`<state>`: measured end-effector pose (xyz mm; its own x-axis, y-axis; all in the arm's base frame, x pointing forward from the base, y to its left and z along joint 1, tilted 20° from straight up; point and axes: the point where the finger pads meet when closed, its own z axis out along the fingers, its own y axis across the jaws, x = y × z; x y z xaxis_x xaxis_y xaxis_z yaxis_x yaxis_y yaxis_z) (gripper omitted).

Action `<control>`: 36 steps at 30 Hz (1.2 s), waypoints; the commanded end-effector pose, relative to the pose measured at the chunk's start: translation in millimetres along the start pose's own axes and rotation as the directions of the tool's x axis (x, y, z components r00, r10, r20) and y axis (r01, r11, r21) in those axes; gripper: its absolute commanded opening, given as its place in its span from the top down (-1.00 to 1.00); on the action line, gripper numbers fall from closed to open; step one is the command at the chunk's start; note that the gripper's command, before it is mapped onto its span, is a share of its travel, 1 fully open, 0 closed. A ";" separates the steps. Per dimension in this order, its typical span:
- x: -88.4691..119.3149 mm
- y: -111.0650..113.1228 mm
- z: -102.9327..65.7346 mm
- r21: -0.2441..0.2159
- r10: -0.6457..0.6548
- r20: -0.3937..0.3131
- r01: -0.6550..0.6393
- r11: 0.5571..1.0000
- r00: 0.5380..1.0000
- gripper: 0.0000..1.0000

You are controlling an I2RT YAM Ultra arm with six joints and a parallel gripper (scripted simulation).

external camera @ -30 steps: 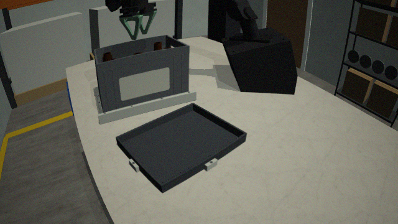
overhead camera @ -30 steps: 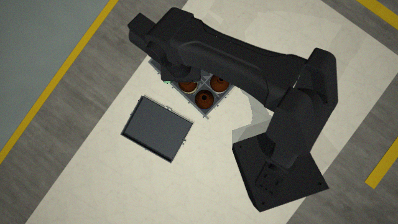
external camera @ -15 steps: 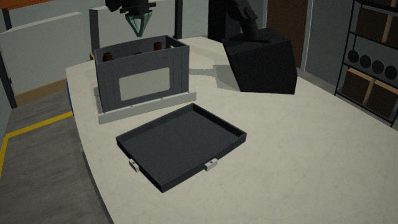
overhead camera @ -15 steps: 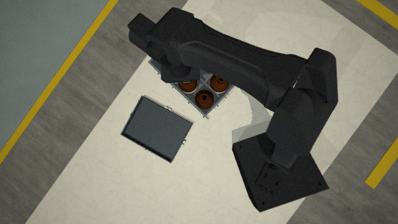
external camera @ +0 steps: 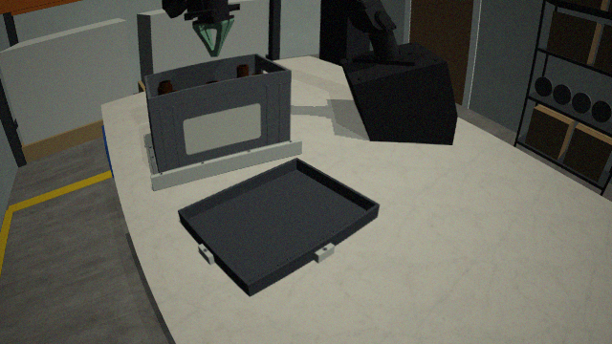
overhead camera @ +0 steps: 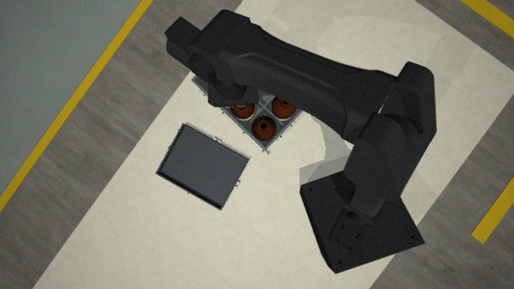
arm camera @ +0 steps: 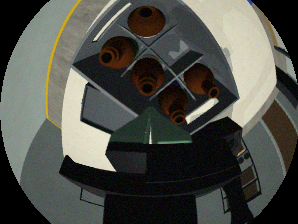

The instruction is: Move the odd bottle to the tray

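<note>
The dark grey crate stands at the back left of the table and holds brown bottles in its cells. The wrist view shows several of them from above, with one cell empty. Three bottle tops show in the overhead view; the arm hides the others. My gripper hangs above the crate's open top with its green fingers pressed together to a point, holding nothing; it also shows in the wrist view. The dark tray lies empty in front of the crate.
The arm's black base stands at the back right of the table. A pale rail runs along the crate's front foot. Two small white blocks sit at the tray's near edge. Shelves stand off the table at the far right.
</note>
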<state>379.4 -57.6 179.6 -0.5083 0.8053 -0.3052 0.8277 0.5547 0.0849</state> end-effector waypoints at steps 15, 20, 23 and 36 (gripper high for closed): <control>-10.9 10.7 -27.5 -0.067 0.011 0.066 -0.006 0.998 0.998 1.00; -10.6 9.6 -27.5 -0.062 0.007 0.062 -0.003 0.998 0.998 1.00; -12.2 6.0 -27.1 -0.051 0.007 0.056 -0.004 0.999 0.998 1.00; -102.0 9.7 -18.3 -0.028 0.008 0.028 -0.007 1.000 1.000 1.00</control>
<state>433.4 -118.7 207.0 -0.4658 0.8195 -0.3339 0.8404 0.5278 0.1230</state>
